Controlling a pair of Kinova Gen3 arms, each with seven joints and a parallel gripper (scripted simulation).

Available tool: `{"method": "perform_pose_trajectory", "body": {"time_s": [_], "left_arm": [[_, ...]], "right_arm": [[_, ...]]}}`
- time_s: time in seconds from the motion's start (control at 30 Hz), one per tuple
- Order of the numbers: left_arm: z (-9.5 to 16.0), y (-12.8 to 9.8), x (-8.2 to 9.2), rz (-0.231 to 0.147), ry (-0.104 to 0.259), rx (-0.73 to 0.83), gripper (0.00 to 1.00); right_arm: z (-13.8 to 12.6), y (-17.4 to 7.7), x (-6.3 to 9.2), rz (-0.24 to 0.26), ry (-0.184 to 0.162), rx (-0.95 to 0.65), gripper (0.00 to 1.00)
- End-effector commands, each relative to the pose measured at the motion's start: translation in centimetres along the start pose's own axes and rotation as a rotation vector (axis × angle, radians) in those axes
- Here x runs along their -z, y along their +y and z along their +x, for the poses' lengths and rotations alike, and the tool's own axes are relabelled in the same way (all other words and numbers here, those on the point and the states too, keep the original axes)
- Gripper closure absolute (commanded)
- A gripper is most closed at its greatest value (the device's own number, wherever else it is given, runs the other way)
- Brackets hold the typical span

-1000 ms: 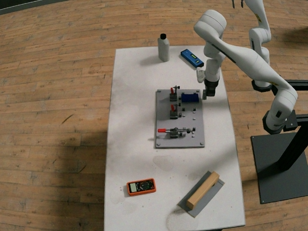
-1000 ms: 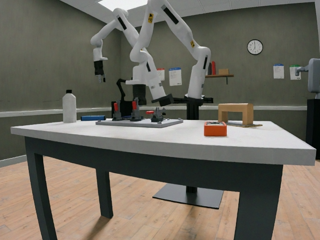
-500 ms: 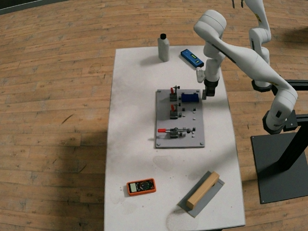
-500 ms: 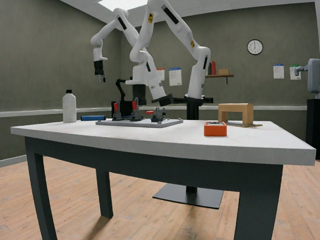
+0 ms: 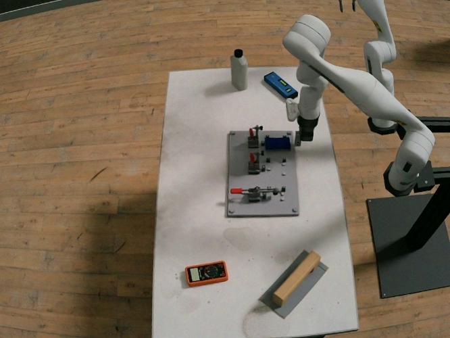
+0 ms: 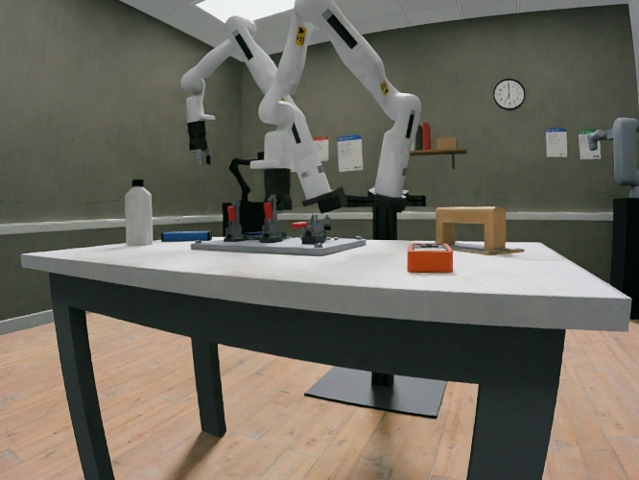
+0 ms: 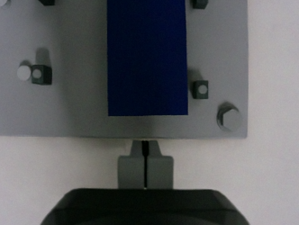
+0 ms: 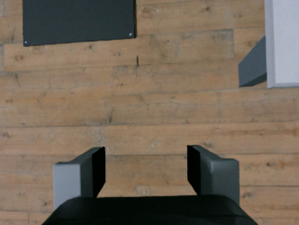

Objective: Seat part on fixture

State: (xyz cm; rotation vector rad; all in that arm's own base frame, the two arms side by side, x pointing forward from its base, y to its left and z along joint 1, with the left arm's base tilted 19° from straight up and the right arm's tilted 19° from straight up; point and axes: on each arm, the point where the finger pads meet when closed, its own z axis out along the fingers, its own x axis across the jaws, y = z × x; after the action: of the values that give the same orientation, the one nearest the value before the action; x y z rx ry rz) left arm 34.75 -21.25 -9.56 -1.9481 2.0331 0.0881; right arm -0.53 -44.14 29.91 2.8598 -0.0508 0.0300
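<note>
In the top view, the blue block (image 5: 278, 142) (image 7: 148, 58) sits on the gray board (image 5: 240, 182) (image 6: 257, 248) (image 7: 81, 108). The left gripper (image 5: 298, 138) (image 7: 144, 157), pinched together, is near its end. The right gripper (image 6: 202, 160) (image 8: 146, 163) is spread wide.

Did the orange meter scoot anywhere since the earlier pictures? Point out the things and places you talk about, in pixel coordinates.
No, the orange meter (image 5: 207, 282) (image 6: 430, 262) hasn't visibly moved; it looks just as far from the edges of the white table (image 5: 188, 232) (image 6: 319, 294) (image 7: 272, 180) (image 8: 285, 45).
</note>
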Motion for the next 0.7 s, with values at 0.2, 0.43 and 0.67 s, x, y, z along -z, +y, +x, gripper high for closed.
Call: {"method": "perform_pose_trajectory", "body": {"time_s": [0.2,0.43,0.67], "left_arm": [[0.0,-0.13,0.11,-0.001,-0.003,0.005,1.0],[0.04,-0.46,0.12,0.0,-0.002,0.006,1.0],[0.03,-0.58,0.12,0.0,-0.002,0.005,1.0]], "right_arm": [[-0.01,0.04,0.06,-0.002,0.0,0.0,0.0],[-0.01,0.04,0.06,-0.002,0.0,0.0,0.0],[-0.01,0.04,0.06,-0.002,0.0,0.0,0.0]]}}
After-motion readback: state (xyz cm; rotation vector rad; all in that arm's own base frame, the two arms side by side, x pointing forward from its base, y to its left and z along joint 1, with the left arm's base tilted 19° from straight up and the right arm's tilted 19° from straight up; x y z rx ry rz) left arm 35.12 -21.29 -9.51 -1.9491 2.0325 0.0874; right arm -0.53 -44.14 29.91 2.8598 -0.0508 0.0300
